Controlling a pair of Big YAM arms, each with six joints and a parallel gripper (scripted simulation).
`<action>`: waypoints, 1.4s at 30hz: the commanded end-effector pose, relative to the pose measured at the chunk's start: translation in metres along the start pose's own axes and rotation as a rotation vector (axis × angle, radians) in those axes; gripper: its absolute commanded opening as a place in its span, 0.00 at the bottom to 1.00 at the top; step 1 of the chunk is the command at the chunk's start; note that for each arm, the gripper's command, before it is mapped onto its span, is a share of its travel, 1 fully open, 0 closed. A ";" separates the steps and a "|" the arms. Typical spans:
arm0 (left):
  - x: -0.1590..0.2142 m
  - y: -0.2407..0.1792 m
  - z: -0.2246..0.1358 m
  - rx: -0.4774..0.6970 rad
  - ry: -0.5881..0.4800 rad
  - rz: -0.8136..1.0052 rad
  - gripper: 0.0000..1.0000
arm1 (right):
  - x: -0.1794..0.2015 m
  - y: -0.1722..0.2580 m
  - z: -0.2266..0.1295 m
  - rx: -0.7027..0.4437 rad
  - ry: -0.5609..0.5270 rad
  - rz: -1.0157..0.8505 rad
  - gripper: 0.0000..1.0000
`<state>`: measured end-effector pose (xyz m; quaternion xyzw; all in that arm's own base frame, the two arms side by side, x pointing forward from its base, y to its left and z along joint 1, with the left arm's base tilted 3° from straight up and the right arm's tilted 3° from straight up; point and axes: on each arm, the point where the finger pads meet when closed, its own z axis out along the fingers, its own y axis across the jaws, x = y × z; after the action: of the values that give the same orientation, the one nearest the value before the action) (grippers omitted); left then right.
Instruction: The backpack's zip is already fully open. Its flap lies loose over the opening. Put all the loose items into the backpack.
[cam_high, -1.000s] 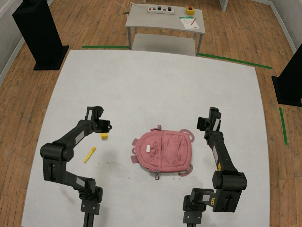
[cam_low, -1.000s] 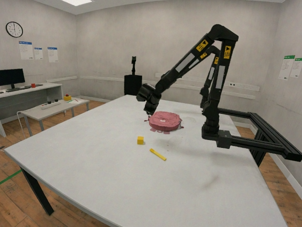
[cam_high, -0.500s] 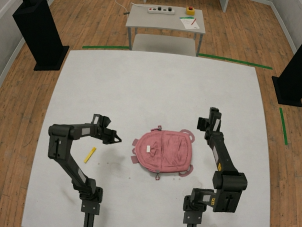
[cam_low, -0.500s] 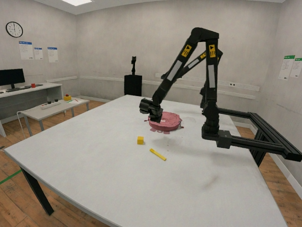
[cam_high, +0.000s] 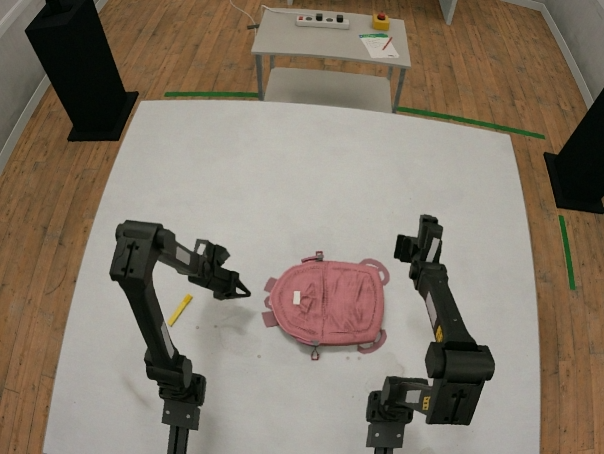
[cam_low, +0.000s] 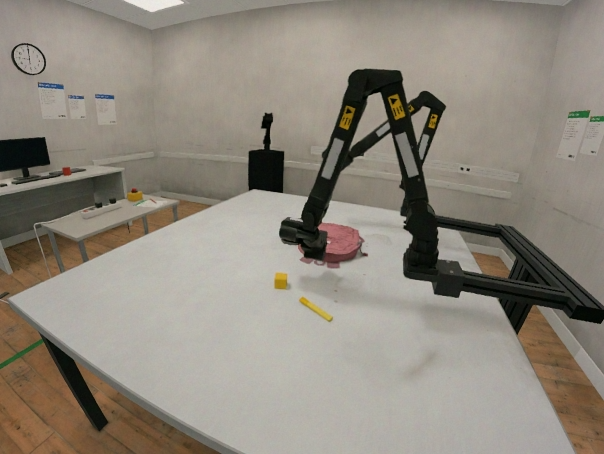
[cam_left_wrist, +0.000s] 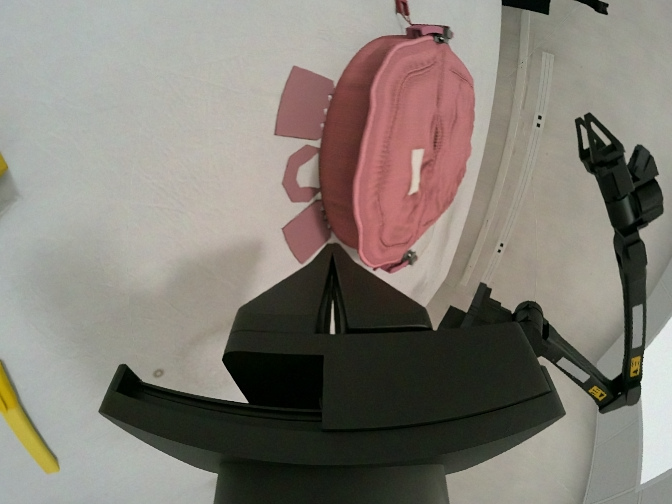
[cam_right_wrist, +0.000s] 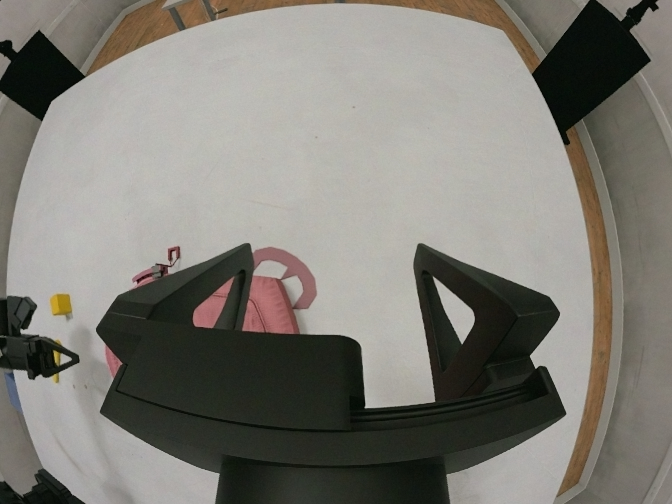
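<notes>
The white table (cam_high: 320, 165) (cam_low: 200, 320) (cam_left_wrist: 135, 81) (cam_right_wrist: 347, 162) supports all task items. The pink backpack (cam_high: 350, 300) (cam_low: 345, 242) (cam_left_wrist: 426, 134) (cam_right_wrist: 276, 309) lies flat, its rounded end toward the left arm's side and its flap loose over the opening; its contents cannot be seen. The left gripper (cam_high: 246, 292) (cam_left_wrist: 332, 254) is pressed together, holding nothing, raised near the rounded end. The right gripper (cam_right_wrist: 333, 253) is spread, beyond the squarer end. The slender yellow marker (cam_high: 180, 310) (cam_low: 316, 309) (cam_left_wrist: 24, 428) (cam_right_wrist: 56, 374) lies lengthwise, slanted relative to the backpack's long axis, outside it. The plain yellow cube (cam_low: 281, 280) (cam_left_wrist: 2, 164) (cam_right_wrist: 60, 304) sits near the marker, also outside.
</notes>
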<state>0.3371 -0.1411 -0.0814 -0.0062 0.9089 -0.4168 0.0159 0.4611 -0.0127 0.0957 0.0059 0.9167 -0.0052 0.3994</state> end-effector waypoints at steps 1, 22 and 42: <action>-0.021 0.007 0.008 0.010 -0.034 0.047 0.00 | -0.026 0.001 -0.003 -0.001 -0.050 -0.003 0.90; -0.019 -0.008 0.057 0.007 -0.023 0.037 0.00 | -0.026 0.001 -0.003 -0.001 -0.050 -0.003 0.90; -0.008 -0.005 0.059 0.004 -0.008 0.021 0.00 | -0.026 0.001 -0.003 -0.001 -0.050 -0.003 0.90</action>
<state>0.3510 -0.1815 -0.1112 -0.0011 0.9080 -0.4182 0.0265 0.4611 -0.0127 0.0957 0.0059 0.9167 -0.0052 0.3994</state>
